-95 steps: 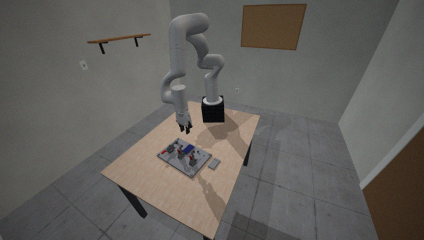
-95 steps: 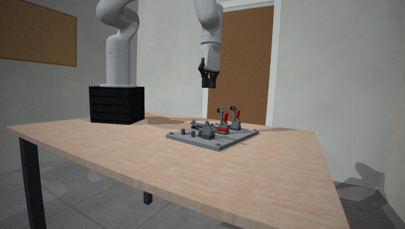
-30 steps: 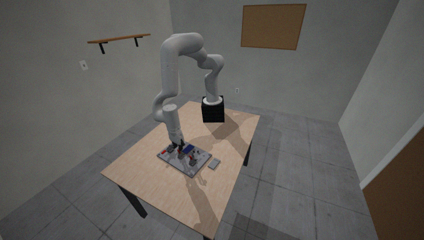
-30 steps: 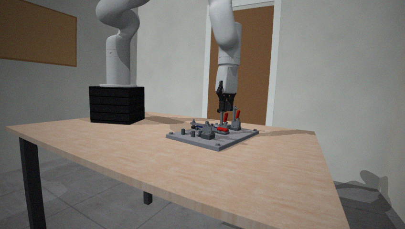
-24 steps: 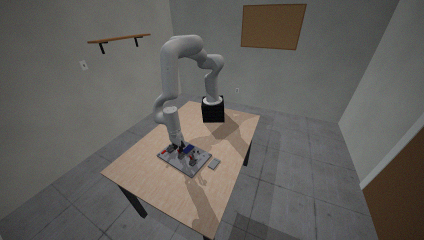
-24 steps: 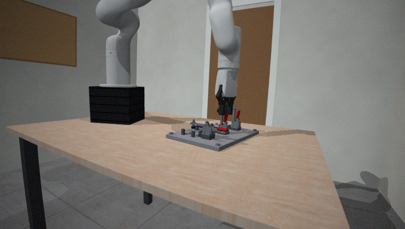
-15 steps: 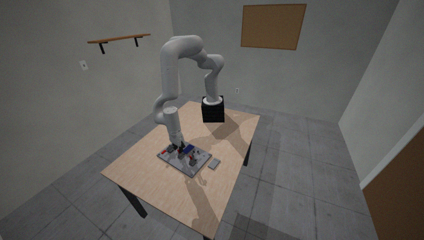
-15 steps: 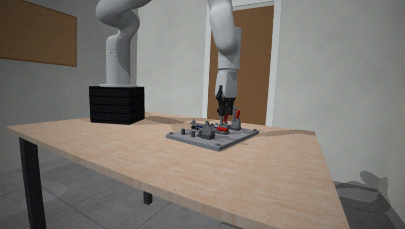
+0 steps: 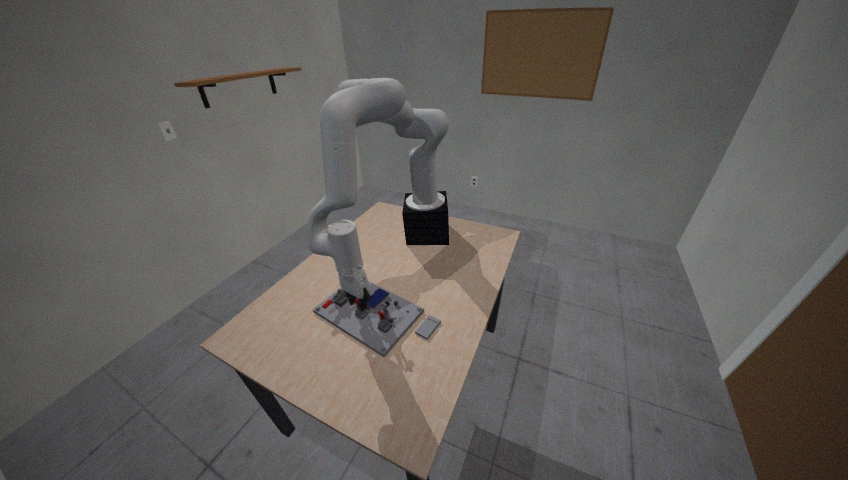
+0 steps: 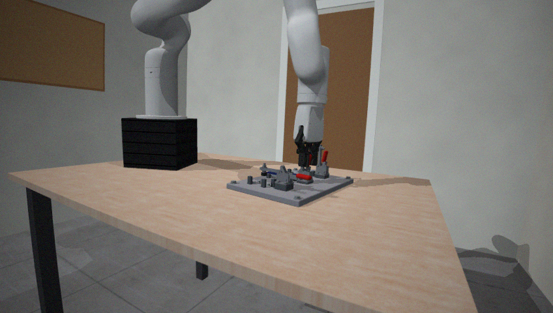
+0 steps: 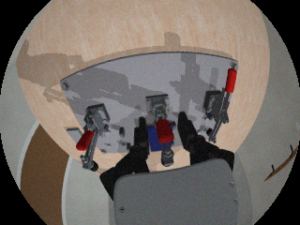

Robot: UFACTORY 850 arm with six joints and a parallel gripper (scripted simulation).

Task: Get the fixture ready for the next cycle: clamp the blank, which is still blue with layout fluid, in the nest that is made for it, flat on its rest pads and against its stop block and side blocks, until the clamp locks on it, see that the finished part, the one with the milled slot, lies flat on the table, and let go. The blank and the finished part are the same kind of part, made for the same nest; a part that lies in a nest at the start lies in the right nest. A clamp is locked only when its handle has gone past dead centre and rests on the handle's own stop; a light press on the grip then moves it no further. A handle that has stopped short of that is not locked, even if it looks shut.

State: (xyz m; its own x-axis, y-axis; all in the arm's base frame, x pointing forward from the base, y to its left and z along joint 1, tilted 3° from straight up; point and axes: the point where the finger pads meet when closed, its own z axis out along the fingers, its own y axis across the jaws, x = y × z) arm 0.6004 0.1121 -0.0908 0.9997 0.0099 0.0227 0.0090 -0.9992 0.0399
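The grey fixture plate (image 9: 368, 318) carries three toggle clamps with red handles. The blue blank (image 9: 377, 297) lies in the middle nest on the far side of the plate; in the wrist view the blank (image 11: 152, 139) shows just under the middle clamp. My gripper (image 9: 360, 295) is low over the plate, half open, its fingers on either side of the middle clamp's red handle (image 11: 164, 130). I cannot tell whether the fingers touch it. The grey finished part (image 9: 427, 327) lies flat on the table to the right of the plate.
The left clamp's handle (image 11: 85, 141) and the right clamp's handle (image 11: 232, 81) stand on either side of my fingers. One handle (image 10: 324, 156) stands upright behind the gripper; another (image 10: 303, 177) lies low. The black arm pedestal (image 9: 425, 223) stands at the table's far edge.
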